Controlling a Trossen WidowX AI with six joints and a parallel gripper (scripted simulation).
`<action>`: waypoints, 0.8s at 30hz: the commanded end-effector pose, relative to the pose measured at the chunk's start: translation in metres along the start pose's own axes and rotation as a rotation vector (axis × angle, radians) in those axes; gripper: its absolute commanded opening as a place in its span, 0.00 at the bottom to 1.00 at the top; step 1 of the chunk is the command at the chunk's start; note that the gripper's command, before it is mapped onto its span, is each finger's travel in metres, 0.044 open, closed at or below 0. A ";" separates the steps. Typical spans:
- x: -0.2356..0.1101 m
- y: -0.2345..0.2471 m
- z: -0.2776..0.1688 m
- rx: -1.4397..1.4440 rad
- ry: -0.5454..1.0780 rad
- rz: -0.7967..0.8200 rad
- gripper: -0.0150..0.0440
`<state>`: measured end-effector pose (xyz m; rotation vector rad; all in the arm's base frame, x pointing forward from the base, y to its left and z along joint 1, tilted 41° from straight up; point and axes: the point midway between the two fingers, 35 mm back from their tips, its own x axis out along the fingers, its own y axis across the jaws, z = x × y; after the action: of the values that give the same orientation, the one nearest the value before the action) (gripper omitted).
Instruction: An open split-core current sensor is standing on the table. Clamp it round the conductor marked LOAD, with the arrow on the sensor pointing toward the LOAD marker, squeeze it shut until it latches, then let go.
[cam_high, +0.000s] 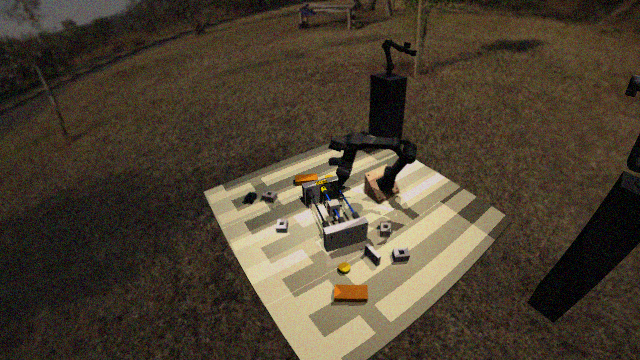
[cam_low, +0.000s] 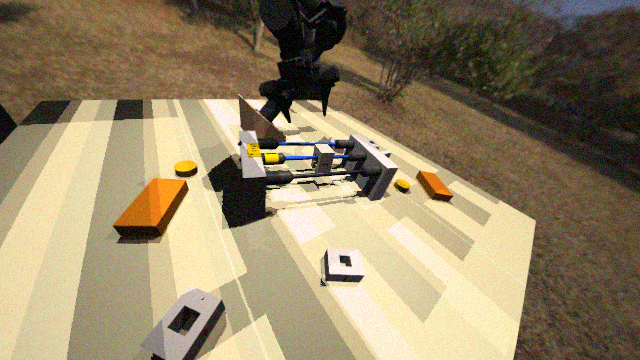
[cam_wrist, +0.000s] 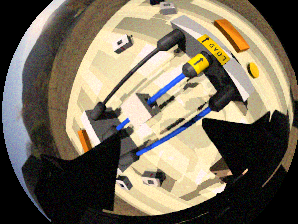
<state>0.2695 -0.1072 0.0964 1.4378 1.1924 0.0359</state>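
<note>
The current sensor (cam_high: 333, 204) (cam_low: 325, 159) (cam_wrist: 136, 110), a small light block, sits around the middle blue conductor (cam_low: 296, 158) (cam_wrist: 169, 90), partway along it. It looks shut, but its latch and arrow cannot be made out. The yellow LOAD marker (cam_low: 253, 149) (cam_wrist: 213, 49) is on one end plate, beside a yellow arrow sleeve (cam_low: 271, 158) (cam_wrist: 199, 64) on this conductor. My gripper (cam_low: 306, 117) (cam_wrist: 163, 130) is open and empty, above and to the far side of the conductors in the exterior view, apart from the sensor.
A black cable (cam_wrist: 126, 70) and another blue one (cam_wrist: 175, 132) flank the conductor between upright end plates (cam_high: 345, 234) (cam_low: 251, 167). Around the rack lie orange blocks (cam_high: 351, 293) (cam_low: 152, 207), yellow discs (cam_low: 185, 168) (cam_low: 402, 185) and several grey blocks (cam_high: 282, 225) (cam_low: 344, 265). A brown wedge (cam_low: 257, 120) stands behind.
</note>
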 end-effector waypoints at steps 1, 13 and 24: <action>-0.012 -0.033 -0.012 -0.633 -0.151 0.193 1.00; -0.021 -0.049 -0.020 -1.135 -0.365 0.221 1.00; -0.021 -0.045 -0.015 -1.024 -0.302 0.213 1.00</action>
<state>0.2209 -0.1204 0.0786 0.6011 0.5765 0.4880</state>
